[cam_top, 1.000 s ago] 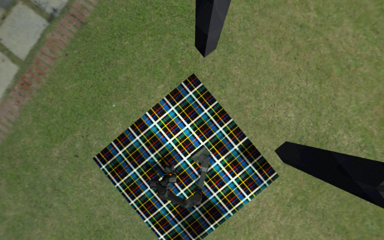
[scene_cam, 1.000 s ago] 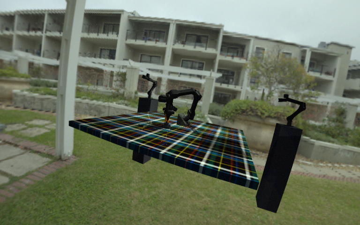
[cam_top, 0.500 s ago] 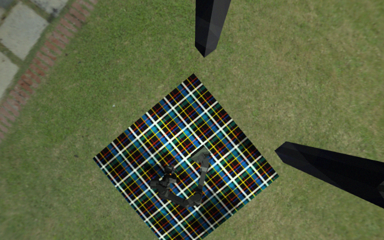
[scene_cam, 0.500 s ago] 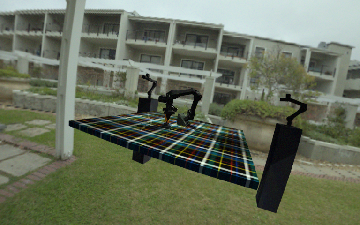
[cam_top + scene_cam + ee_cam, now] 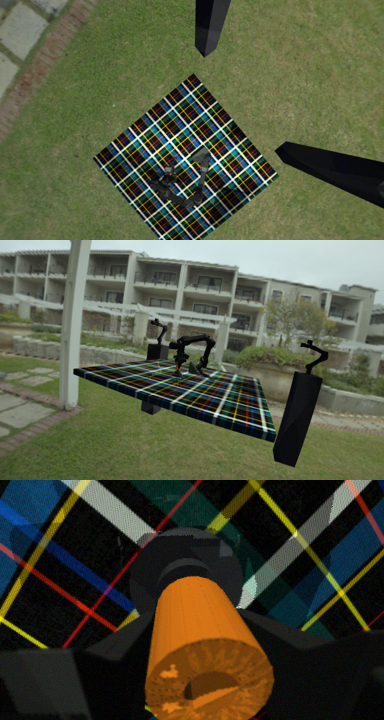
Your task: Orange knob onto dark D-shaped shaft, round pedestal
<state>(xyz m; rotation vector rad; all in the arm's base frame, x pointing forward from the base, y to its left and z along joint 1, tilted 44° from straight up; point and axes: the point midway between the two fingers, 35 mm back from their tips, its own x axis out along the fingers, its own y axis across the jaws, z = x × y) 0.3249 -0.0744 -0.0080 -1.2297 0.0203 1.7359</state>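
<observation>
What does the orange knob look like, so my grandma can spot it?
Find the plaid table. Under the bent black arm, its end effector grips the knob: a bright orange cylinder with a D-shaped hole, above a dark round pedestal.

From high above the black parallel-jaw pincer (image 5: 169, 178) (image 5: 177, 365) (image 5: 207, 650), one view looks down, far enough back to take in most of the square tartan-patterned table (image 5: 198, 113) (image 5: 220, 406) (image 5: 190, 495) and the grass around it. Another stands out to the pincer's side, well apart from it and a little above the tabletop, facing across towards the pale balconied building (image 5: 184, 285). The closest looks from just behind the pincer, down past its fingers, and all three share the patch of tartan around it.
</observation>
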